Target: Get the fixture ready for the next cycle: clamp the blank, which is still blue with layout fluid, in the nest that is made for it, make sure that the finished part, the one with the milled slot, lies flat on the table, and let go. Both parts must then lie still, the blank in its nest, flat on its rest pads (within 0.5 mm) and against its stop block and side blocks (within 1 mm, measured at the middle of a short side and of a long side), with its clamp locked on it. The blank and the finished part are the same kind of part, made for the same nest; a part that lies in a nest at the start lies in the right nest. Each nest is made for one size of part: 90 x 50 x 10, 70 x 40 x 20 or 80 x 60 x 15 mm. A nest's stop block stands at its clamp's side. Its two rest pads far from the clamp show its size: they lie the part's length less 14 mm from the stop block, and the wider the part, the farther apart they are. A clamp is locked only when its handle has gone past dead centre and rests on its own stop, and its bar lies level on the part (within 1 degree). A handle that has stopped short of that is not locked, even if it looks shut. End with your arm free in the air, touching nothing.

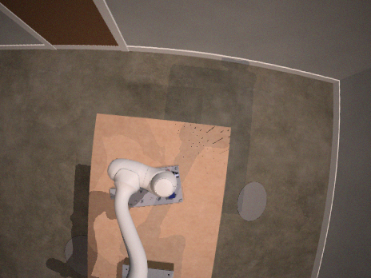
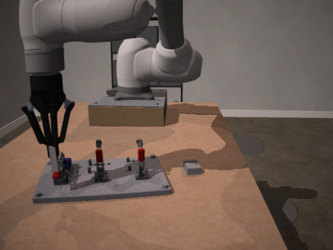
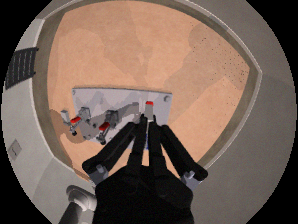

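A grey fixture plate (image 2: 108, 192) (image 1: 141, 200) (image 3: 89, 96) lies on the table and carries three toggle clamps. The blue blank (image 2: 67, 163) (image 1: 172, 196) sits in the left nest, partly hidden behind that nest's clamp. That clamp's red handle grip (image 2: 55, 174) (image 3: 149, 104) is low, near the plate. My gripper (image 2: 54, 154) (image 3: 148, 109) is shut, and its tips point straight down just above that handle. I cannot tell whether they touch it. The grey finished part (image 2: 192, 167) lies flat on the table, right of the plate.
The middle clamp (image 2: 99, 155) and the right clamp (image 2: 141, 154) stand with their red handles upright over empty nests. The arm's base sits on a tan box (image 2: 127, 115) at the back of the table. The table's right edge (image 2: 251, 172) drops to the floor.
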Action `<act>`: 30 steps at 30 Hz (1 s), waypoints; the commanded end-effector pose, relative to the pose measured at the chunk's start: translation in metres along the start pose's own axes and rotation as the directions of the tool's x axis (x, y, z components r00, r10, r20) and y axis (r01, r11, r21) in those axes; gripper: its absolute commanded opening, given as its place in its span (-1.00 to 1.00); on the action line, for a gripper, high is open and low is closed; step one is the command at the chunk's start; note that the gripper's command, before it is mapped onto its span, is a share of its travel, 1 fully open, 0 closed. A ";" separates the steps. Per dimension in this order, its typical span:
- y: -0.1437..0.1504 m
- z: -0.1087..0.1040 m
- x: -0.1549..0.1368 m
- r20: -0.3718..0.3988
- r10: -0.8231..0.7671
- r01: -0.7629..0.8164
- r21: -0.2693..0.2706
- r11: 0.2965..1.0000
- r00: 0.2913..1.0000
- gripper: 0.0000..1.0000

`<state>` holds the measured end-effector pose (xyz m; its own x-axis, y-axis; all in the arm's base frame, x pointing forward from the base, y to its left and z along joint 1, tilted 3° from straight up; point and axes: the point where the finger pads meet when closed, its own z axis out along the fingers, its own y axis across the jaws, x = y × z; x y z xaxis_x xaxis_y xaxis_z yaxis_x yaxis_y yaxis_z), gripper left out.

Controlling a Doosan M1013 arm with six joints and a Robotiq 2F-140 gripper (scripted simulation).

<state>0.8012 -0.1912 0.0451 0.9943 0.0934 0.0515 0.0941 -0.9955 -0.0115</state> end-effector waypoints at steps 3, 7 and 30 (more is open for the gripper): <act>0.000 -0.004 0.000 0.002 0.000 0.000 -0.002 1.000 1.000 -1.00; 0.000 -0.004 -0.001 0.002 0.000 0.000 -0.002 1.000 1.000 -1.00; 0.001 -0.007 -0.003 0.002 0.000 0.000 -0.002 1.000 1.000 -1.00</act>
<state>0.8009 -0.1911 0.0481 0.9941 0.0936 0.0540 0.0943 -0.9955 -0.0104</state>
